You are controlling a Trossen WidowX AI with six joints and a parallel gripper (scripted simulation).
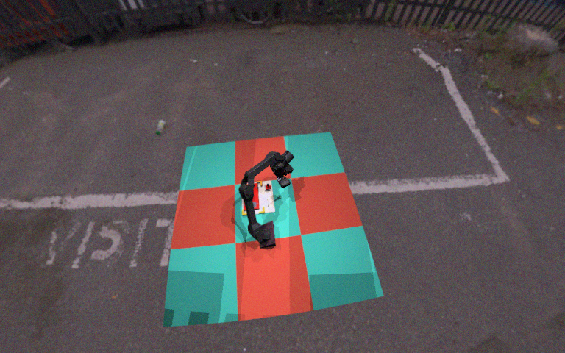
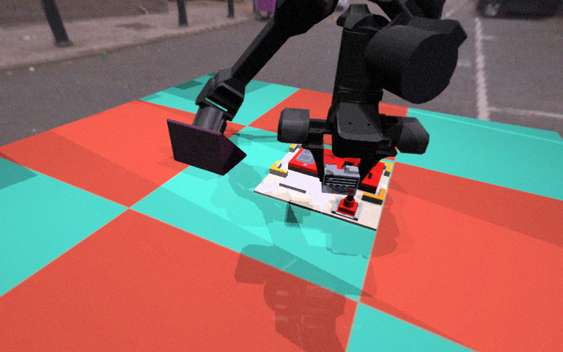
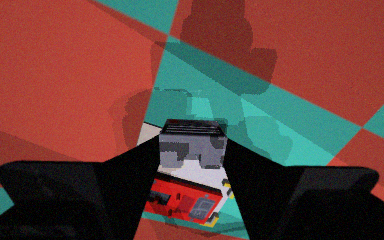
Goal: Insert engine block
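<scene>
My gripper (image 1: 282, 180) (image 2: 340, 178) (image 3: 191, 139) is shut on the grey engine block (image 2: 336, 185) (image 3: 172, 142), one finger on each side. The block hangs above the white board, in front of the red car body (image 1: 256, 202) (image 2: 375, 180) (image 3: 187, 202) in the exterior view. Its ribbed black face points away from the body; the notched side is toward the body in the wrist view. The body lies flat. In the wrist view a dark recess shows beside the left finger, which hides part of the body. I cannot make out the rib.
A red knob on a square base (image 1: 268, 187) (image 2: 347, 206) stands on the white board (image 1: 267, 204) (image 2: 308, 195), close to the held block in the exterior view. Yellow corner brackets (image 2: 278, 169) (image 3: 211, 221) surround the body. The dark arm base (image 1: 268, 235) (image 2: 201, 148) stands beside the board.
</scene>
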